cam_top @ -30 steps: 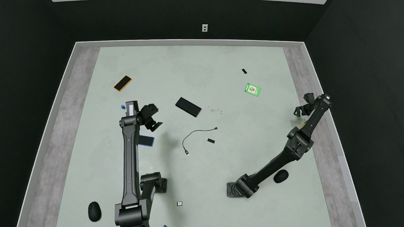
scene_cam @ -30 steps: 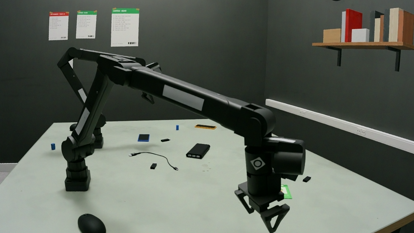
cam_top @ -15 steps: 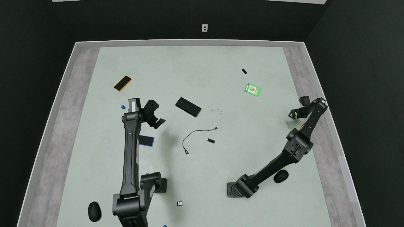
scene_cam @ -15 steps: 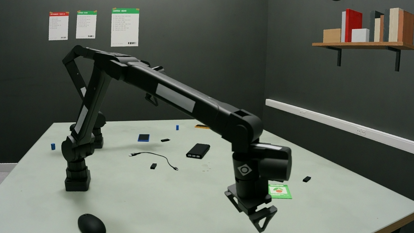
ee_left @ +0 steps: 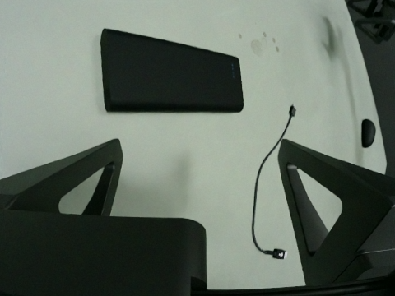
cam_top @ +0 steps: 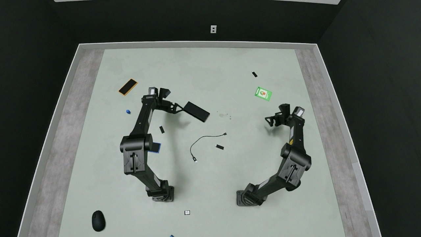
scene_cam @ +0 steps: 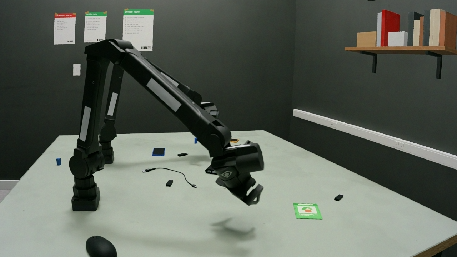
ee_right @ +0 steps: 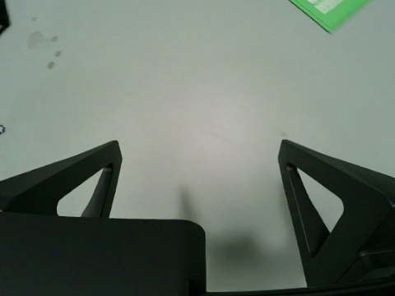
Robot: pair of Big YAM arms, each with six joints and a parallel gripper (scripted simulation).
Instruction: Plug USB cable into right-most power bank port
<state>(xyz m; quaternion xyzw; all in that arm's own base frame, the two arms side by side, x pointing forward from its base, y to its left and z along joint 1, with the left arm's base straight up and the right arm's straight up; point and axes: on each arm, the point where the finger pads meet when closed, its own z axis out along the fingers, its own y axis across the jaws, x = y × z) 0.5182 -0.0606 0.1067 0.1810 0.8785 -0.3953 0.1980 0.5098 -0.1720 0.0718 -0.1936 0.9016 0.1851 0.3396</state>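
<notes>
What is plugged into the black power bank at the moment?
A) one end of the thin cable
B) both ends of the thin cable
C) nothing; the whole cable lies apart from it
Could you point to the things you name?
C: the cable (cam_top: 202, 136) (scene_cam: 177, 171) (ee_left: 256, 185) lies loose on the table, both its ends well away from the power bank (cam_top: 196, 112) (ee_left: 170, 76).

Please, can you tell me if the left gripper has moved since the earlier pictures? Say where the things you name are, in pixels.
Yes. In the top view, the left gripper (cam_top: 173, 101) (ee_left: 200, 147) has moved toward the power bank (cam_top: 196, 112) (ee_left: 173, 74), which lies in the same place.
</notes>
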